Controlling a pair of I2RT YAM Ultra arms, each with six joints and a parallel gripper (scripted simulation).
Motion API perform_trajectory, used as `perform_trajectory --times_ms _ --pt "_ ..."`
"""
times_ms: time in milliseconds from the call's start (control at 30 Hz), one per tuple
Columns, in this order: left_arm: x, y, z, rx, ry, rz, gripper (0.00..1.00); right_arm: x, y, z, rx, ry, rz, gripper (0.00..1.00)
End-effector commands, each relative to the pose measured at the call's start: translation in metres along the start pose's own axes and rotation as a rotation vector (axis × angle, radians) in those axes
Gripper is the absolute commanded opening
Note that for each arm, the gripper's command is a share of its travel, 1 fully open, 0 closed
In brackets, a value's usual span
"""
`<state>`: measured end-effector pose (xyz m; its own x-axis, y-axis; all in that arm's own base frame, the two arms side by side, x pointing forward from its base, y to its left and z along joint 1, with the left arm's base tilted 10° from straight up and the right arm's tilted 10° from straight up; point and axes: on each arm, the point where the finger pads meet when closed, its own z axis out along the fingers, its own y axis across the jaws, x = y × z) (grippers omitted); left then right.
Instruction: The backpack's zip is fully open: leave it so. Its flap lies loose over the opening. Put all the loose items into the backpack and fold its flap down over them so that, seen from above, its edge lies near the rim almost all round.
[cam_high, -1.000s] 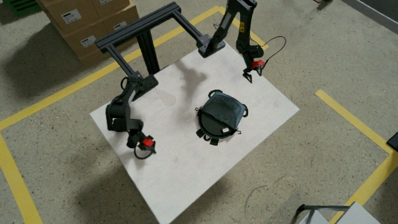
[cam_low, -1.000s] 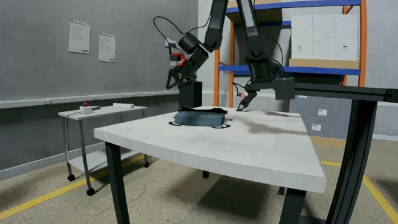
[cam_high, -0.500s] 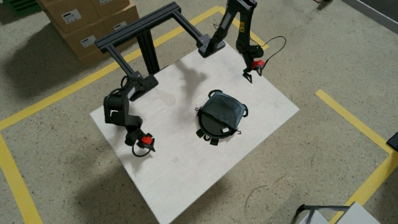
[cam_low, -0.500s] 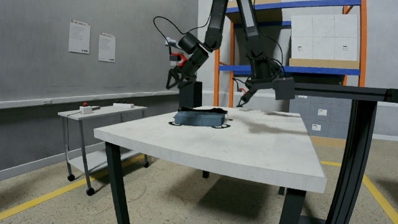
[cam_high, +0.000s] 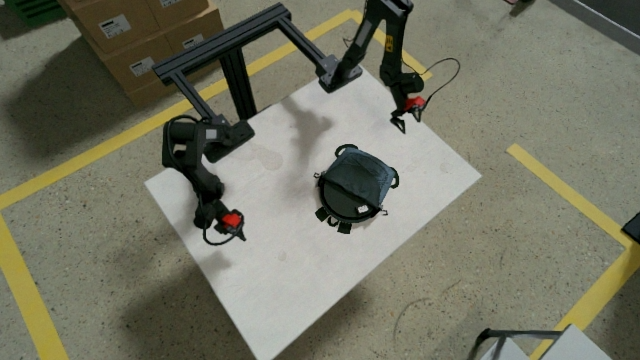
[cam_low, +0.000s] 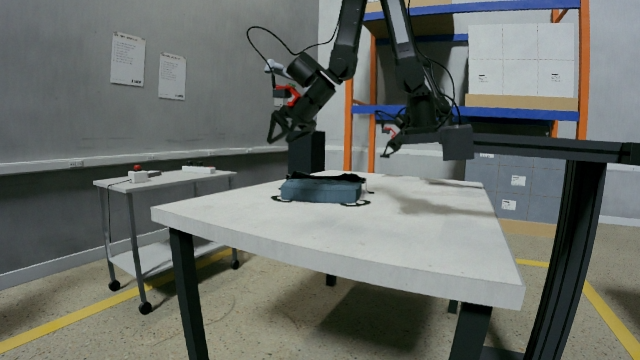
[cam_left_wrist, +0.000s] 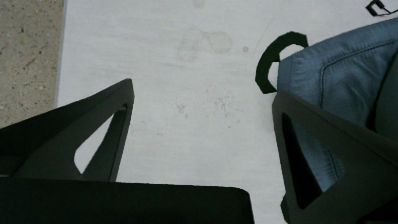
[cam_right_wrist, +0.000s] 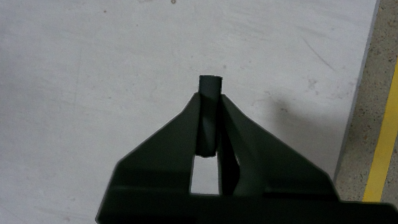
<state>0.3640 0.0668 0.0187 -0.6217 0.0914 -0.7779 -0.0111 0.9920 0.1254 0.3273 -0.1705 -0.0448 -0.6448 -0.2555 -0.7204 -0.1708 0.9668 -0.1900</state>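
While the left gripper (cam_high: 411, 126) (cam_low: 280, 140) (cam_left_wrist: 205, 92) hangs above the table (cam_high: 300, 280) (cam_low: 400, 225) (cam_left_wrist: 175, 50) (cam_right_wrist: 100, 75) with its fingers wide apart, it has nothing in its grasp. The backpack (cam_high: 370, 175) (cam_low: 322, 191) (cam_left_wrist: 345, 75) lies near the middle of the table, and it is blue with a dark, round end. A little white tag (cam_high: 362, 209) shows on that dark part. I cannot tell just how far the flap covers the hole.

Over by one side of the table, well apart from the backpack, the right gripper (cam_high: 244, 239) (cam_low: 385, 156) (cam_right_wrist: 209, 101) is nearly closed. It pinches a small dark stick (cam_right_wrist: 207, 115) between its fingertips, up off the table and outside the backpack.
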Motion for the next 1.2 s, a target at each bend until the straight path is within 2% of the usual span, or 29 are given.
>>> perform_trajectory --times_ms 0,167,367,433,533,600,1100,1167 --pt "-0.005 0.000 0.000 0.000 -0.014 0.004 0.90 -0.004 0.014 -0.013 -0.049 0.020 0.025 0.07" --pt "-0.005 0.000 0.000 0.000 -0.014 0.004 0.90 -0.004 0.016 -0.014 -0.050 0.020 0.023 0.07" --pt "-0.005 0.000 0.000 0.000 -0.014 0.004 0.90 -0.025 0.069 0.002 -0.180 0.022 -0.144 0.07" --pt "-0.005 0.000 0.000 0.000 -0.014 0.004 0.90 -0.047 0.073 0.012 -0.196 -0.006 -0.214 0.07" --pt "-0.005 0.000 0.000 0.000 -0.014 0.004 0.90 -0.047 0.106 0.025 -0.282 0.018 -0.277 0.07" --pt "-0.005 0.000 0.000 0.000 -0.014 0.004 0.90 -0.047 0.106 0.025 -0.282 0.018 -0.277 0.07" --pt "-0.005 0.000 0.000 0.000 -0.014 0.004 0.90 -0.104 0.244 0.064 -0.625 -0.007 -0.664 0.07" --pt "-0.005 0.000 0.000 0.000 -0.014 0.004 0.90 -0.104 0.244 0.064 -0.625 -0.007 -0.664 0.07"
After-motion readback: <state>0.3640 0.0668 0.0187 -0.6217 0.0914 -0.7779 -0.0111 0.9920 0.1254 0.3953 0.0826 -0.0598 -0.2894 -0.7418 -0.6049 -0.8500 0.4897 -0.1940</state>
